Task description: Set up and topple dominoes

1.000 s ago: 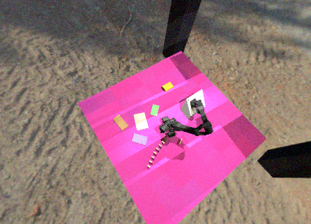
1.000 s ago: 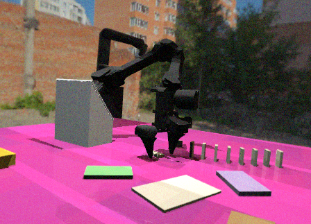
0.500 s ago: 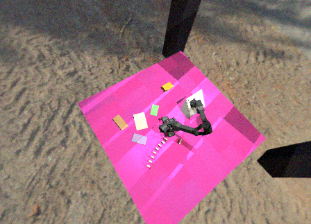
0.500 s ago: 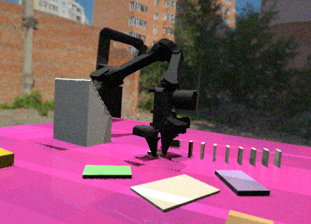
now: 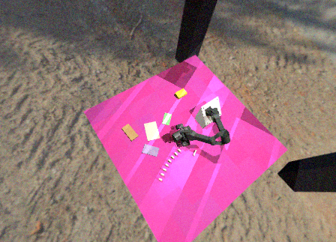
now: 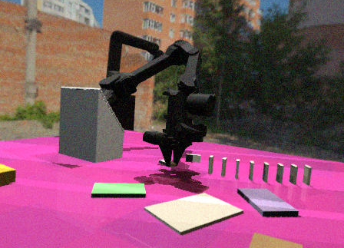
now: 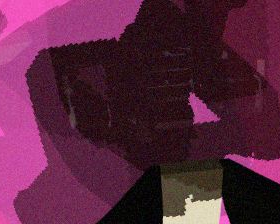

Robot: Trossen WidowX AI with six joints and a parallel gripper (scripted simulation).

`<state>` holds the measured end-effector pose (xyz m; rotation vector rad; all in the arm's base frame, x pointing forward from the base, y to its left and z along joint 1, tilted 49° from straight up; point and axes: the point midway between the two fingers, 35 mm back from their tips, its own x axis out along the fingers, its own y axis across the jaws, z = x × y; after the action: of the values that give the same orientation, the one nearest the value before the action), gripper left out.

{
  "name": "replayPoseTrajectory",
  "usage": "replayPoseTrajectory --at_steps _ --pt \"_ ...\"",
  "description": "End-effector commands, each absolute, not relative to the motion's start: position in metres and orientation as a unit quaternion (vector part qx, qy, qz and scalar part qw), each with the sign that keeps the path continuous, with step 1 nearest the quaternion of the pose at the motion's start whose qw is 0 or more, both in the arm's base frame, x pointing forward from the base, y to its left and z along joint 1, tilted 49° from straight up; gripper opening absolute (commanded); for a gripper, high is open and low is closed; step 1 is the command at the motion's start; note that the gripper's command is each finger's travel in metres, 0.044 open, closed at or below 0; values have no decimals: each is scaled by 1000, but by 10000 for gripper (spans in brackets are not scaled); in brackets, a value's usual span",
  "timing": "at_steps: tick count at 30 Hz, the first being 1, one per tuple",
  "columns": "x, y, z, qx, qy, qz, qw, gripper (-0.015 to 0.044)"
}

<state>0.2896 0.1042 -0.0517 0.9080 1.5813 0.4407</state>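
Gripping a pale domino low over the pink table, the gripper had its fingers partly closed, one on either side of the piece. A curved row of eight standing dominoes ran away from it, while another domino (a loose one) lay near the row's gripper end. Flat slabs, green, cream and lilac, rested nearby.

Arm looks matt blk plastic; pedestal matt grey, smooth w/ sharp edges.
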Motion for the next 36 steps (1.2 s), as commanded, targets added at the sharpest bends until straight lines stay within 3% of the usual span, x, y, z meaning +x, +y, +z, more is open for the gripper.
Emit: replayPoseTrajectory --at_steps 1,10,20,29,36 --pt "293 55 -5 391 666 193 605 107" --pt "287 1 42 390 667 192 605 107" --pt "286 -1 44 390 667 191 605 107" --pt "325 -62 -22 538 693 4 480 107" --pt "327 -67 -29 549 693 -13 467 107"
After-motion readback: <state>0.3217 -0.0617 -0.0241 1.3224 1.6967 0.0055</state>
